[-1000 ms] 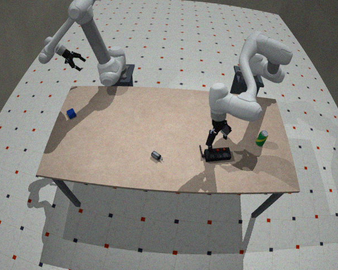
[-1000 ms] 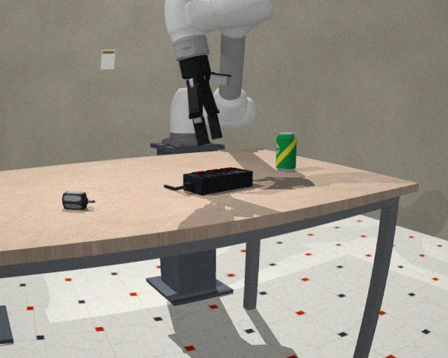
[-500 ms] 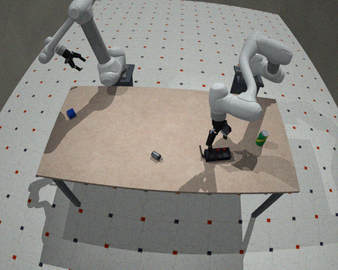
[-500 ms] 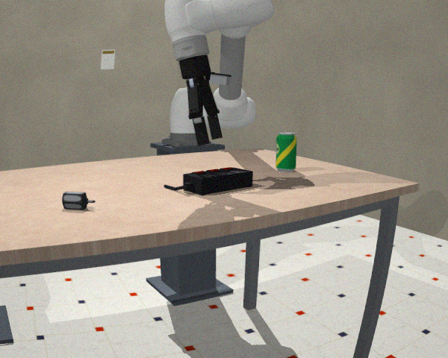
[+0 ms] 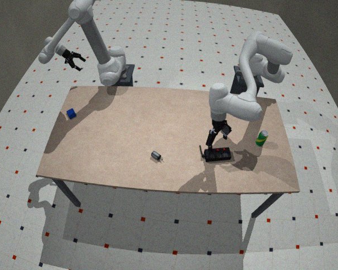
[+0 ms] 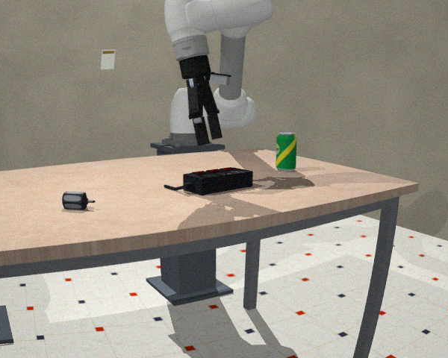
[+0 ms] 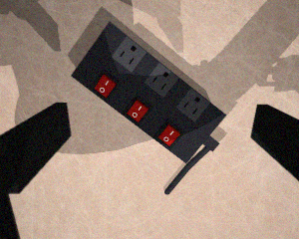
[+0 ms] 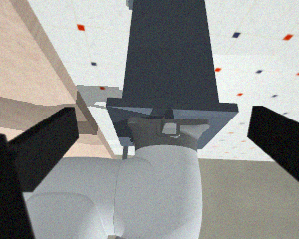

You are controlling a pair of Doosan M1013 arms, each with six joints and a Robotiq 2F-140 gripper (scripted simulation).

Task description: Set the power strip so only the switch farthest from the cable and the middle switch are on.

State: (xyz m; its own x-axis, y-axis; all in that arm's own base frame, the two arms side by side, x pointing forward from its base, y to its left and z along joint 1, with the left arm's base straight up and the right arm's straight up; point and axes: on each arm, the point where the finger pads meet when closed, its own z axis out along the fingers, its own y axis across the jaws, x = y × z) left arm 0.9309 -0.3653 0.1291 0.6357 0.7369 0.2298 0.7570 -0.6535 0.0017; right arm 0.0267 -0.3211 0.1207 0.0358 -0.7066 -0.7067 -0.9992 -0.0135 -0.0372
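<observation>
Near right on the tabletop (image 5: pixel 128 125) (image 6: pixel 112 177): power strip (image 5: pixel 217 155) (image 6: pixel 228 183) (image 7: pixel 149 95), upright | Your left tool (image 5: pixel 217 142) (image 6: pixel 209 137) (image 7: pixel 160 119), wide open, empty, above it; right tool (image 5: pixel 82 64) (image 8: pixel 163 119), likewise, far left | Step: likely lining up | Next: close fingers, then press only switches needing change
</observation>
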